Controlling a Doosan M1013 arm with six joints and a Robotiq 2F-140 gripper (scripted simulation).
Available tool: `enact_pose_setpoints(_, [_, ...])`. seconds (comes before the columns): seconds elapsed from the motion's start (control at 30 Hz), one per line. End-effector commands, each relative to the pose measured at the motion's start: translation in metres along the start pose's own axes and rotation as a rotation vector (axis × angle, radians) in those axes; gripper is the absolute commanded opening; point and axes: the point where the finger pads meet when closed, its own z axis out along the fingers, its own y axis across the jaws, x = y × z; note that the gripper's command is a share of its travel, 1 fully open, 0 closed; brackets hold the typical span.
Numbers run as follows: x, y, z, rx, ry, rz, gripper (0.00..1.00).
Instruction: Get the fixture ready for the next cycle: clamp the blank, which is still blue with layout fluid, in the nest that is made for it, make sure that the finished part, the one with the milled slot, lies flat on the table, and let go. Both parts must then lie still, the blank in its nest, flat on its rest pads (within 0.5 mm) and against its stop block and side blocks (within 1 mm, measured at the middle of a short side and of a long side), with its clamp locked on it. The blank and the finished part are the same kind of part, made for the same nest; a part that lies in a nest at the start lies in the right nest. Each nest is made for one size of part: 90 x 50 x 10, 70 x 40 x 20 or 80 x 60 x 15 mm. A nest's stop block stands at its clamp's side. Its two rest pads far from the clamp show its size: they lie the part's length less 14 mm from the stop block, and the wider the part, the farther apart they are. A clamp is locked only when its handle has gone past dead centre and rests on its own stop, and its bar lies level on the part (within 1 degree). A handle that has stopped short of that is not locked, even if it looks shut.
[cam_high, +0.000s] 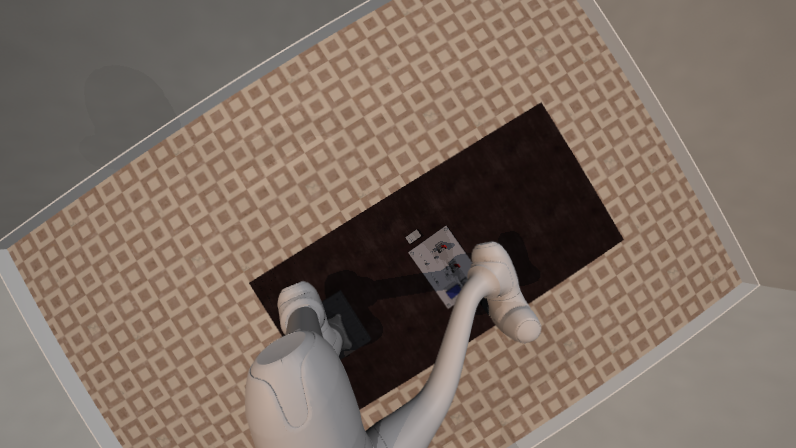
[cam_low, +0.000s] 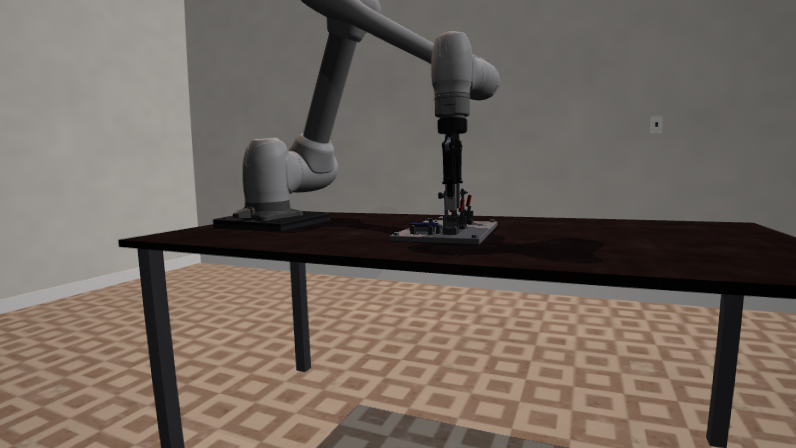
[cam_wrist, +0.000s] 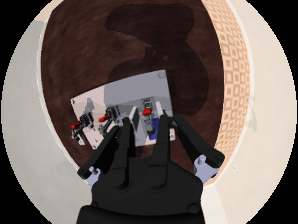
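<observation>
The blank (cam_high: 453, 291) (cam_low: 424, 224) (cam_wrist: 155, 131), blue, is lying in the end nest on the plate (cam_high: 417, 256) (cam_low: 435, 239) (cam_wrist: 135, 86), though whether it is touching its stop and side blocks I cannot tell. Its clamp (cam_low: 451, 227) (cam_wrist: 148, 104) seems to be standing open, so closing it is probably the step now coming up. If the hand is coming in off-line, a fingertip could be knocking the bar or body instead of guiding the handle; if the push is ending early, the handle could be stopping short of dead centre and only looking shut. A sideways drag could also be shifting the blank off its blocks before the bar is pressing on it. The gripper (cam_low: 451, 201) (cam_wrist: 147, 109) is holding nothing, its fingers standing partly open, fairly narrow, and straddling the clamp's upper end in the wrist view; whether they are touching it I cannot tell. The finished part (cam_high: 412, 236) is apparently lying flat on the table (cam_high: 501, 166) (cam_low: 640, 244) (cam_wrist: 75, 50), just beside the plate, its slot too small to make out.
</observation>
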Motion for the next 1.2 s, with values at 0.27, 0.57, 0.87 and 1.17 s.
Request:
enact_pose_setpoints(0.27, [0.0001,0.0,0.0063,0.0,0.0,0.0,0.28])
enact_pose_setpoints(0.57, [0.0001,0.0,0.0063,0.0,0.0,0.0,0.0])
enact_pose_setpoints(0.87, [0.0001,0.0,0.0063,0.0,0.0,0.0,0.0])
enact_pose_setpoints(1.17, [0.0001,0.0,0.0063,0.0,0.0,0.0,0.0])
